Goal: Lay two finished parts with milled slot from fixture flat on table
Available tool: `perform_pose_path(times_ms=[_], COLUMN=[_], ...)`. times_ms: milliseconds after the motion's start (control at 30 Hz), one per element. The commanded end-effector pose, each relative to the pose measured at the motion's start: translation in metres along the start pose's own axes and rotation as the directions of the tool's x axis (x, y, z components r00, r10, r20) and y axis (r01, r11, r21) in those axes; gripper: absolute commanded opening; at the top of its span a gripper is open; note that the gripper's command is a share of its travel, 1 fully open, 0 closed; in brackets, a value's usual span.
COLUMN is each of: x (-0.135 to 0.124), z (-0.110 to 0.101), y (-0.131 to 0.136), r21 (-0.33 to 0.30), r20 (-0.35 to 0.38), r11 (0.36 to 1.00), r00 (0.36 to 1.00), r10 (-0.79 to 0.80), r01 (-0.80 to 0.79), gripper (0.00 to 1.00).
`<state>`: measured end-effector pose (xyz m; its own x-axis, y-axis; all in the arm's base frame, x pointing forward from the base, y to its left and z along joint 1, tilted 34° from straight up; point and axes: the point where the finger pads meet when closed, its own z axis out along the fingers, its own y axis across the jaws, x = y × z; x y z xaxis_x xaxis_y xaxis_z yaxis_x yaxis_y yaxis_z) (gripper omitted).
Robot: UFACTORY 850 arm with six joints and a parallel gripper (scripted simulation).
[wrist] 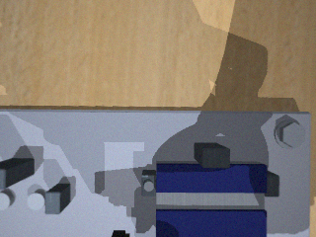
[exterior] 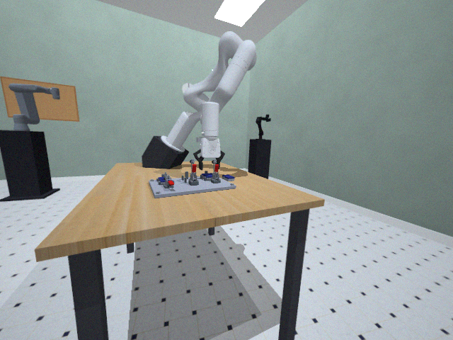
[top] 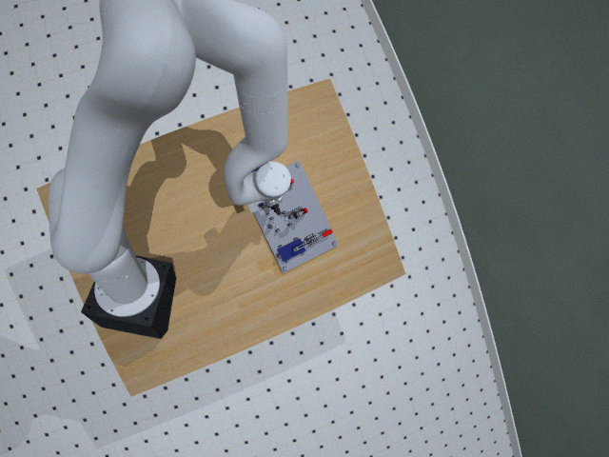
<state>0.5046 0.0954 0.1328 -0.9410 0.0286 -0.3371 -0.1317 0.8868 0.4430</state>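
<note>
Fingers spread wide and holding nothing, the gripper (exterior: 209,159) hangs just above the grey fixture plate (exterior: 219,185) on the table (exterior: 153,215). Directly below it a blue slotted part (wrist: 212,185) sits in the plate; another blue part (top: 291,249) sits farther along.

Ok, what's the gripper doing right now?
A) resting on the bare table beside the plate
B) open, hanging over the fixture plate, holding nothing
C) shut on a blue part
B: the gripper hangs with fingers spread over the fixture plate, nothing between them.
</note>
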Motion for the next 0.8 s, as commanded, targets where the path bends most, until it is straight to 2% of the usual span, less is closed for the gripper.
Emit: perform_pose_path(times_ms=[0, 767], x=[-0.0005, -0.0005], z=[0.0001, 0.0031], y=[0.0, 0.0], r21=[0.0, 0.0], r20=[0.001, 0.001], r11=[1.0, 1.0], r00=[1.0, 1.0], r10=[0.0, 0.0], r01=[0.0, 0.0], gripper=[1.0, 1.0])
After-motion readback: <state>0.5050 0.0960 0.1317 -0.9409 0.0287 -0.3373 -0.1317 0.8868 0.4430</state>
